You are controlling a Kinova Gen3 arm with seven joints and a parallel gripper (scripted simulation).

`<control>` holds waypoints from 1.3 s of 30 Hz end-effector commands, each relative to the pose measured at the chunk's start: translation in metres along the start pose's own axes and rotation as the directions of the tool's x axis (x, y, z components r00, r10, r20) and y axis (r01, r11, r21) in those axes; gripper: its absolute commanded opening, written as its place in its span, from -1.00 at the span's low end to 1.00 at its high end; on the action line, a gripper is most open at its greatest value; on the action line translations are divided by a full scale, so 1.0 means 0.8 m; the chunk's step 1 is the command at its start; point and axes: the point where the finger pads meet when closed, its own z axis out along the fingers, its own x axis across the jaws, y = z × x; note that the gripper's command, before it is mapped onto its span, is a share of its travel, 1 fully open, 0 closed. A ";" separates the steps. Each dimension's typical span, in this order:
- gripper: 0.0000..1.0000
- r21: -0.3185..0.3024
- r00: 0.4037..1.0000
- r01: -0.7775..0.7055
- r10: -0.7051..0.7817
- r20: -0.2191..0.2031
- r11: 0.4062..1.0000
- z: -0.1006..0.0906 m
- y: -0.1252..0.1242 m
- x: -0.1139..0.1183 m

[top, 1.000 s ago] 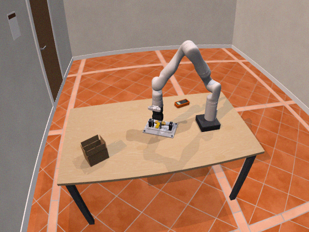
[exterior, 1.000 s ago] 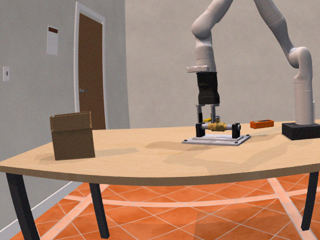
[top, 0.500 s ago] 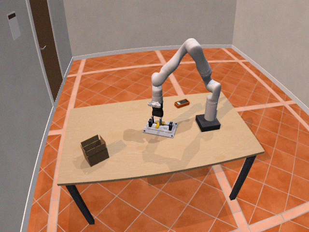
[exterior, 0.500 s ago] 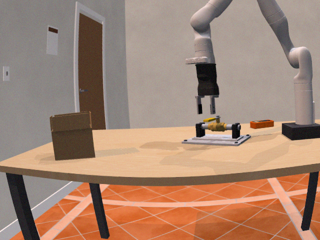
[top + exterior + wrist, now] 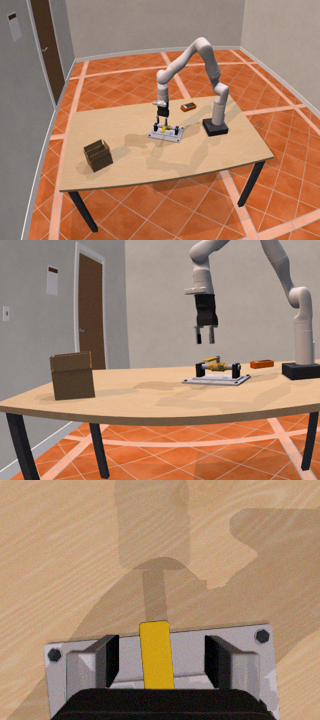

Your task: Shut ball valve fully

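Observation:
A brass ball valve (image 5: 217,366) sits on a short pipe between two black clamps on a grey base plate (image 5: 216,381) in the middle of the table. Its yellow lever (image 5: 209,359) sticks out sideways, across the pipe; it also shows in the top view (image 5: 163,129) and in the wrist view (image 5: 156,654). My gripper (image 5: 204,338) points straight down and hangs a short way above the lever, touching nothing. Its fingers are open and empty. In the wrist view the lever lies midway between the two fingers, and the valve body is hidden under the gripper.
An open cardboard box (image 5: 98,155) stands at the table's left front. An orange handheld meter (image 5: 188,106) lies behind the valve. The arm's black base (image 5: 215,127) stands to the right of the plate.

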 end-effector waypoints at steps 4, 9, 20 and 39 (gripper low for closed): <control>1.00 0.001 1.000 -0.006 0.006 -0.005 1.000 -0.013 0.000 0.001; 1.00 0.001 1.000 -0.006 0.006 -0.004 1.000 -0.014 0.000 0.001; -1.00 0.001 1.000 -0.006 0.006 -0.004 1.000 -0.014 0.000 0.001; -1.00 0.001 1.000 -0.006 0.006 -0.004 1.000 -0.014 0.000 0.001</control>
